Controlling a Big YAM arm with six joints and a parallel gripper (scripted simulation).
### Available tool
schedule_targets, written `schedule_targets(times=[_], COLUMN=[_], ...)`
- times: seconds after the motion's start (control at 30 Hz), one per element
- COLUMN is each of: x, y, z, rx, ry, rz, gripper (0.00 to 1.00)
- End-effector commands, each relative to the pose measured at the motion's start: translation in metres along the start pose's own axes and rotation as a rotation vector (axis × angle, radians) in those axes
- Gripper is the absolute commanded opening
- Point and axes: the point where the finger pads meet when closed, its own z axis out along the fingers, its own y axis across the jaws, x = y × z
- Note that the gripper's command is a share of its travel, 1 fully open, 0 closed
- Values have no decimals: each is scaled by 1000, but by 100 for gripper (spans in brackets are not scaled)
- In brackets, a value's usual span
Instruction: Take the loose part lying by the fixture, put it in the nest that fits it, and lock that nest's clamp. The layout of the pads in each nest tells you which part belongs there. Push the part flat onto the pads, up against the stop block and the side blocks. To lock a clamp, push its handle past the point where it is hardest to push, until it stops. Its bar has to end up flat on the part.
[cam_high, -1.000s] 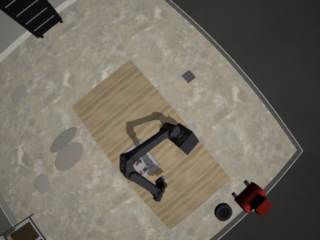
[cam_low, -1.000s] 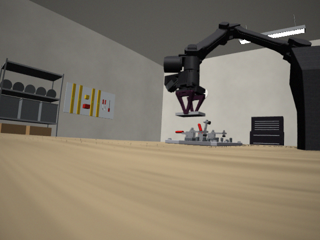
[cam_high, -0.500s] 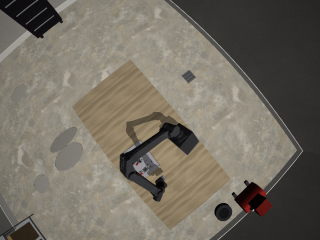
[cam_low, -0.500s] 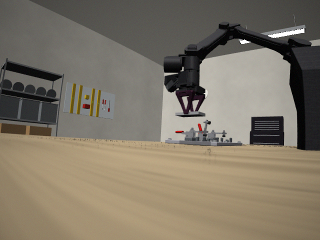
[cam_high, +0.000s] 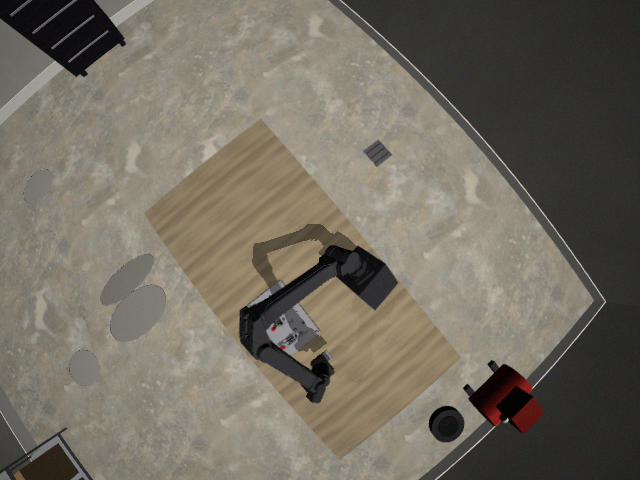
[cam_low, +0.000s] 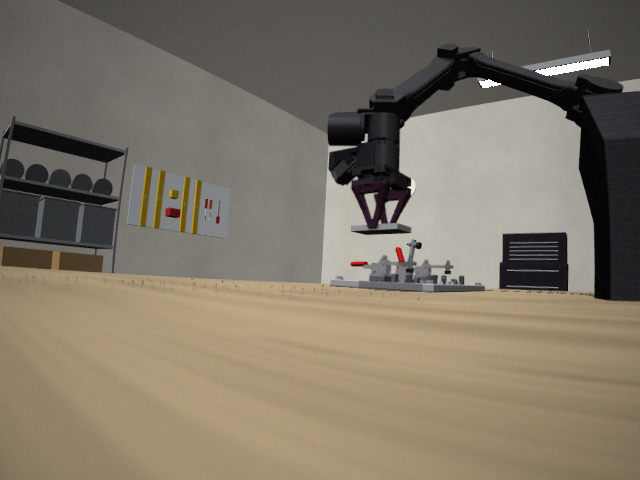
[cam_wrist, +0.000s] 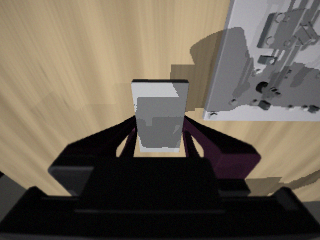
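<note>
"What materials are present?"

"A flat, rectangular, light grey plate, smooth-faced with a thin dark edge (cam_high: 327, 355) (cam_low: 381, 228) (cam_wrist: 160, 112). The parallel gripper with slanted, dark purple fingers (cam_low: 373, 223) hangs from a matte black jointed arm (cam_high: 297, 289) (cam_low: 429, 82). Below is a pale wood-grain table top (cam_high: 227, 191) (cam_low: 258, 382) (cam_wrist: 85, 60)."

"And the fixture?"

"A flat grey base board with metal-look toggle clamps (cam_high: 308, 316) (cam_low: 361, 284) (cam_wrist: 220, 92). One red, rounded handle (cam_low: 358, 264) lies about level; another red handle (cam_low: 399, 254) stands tilted, its bar raised."

"Jaw condition?"

"Closed on the plate, part-way apart, one finger against each long side."

"Position of the part?"

"Between the fingertips, roughly level, reaching out beyond them. It is held above the table, outside the fixture board's edge in the wrist view, and in neither nest."
</note>
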Motion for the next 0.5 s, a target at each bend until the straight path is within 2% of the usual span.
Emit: schedule_targets(times=[0.0,0.4,0.47], x=[5,9,3], y=[-1,-2,0], z=[14,16,16], rx=[5,7,3], ry=[14,17,10], rz=[-2,-5,3], gripper=[0,0,0])
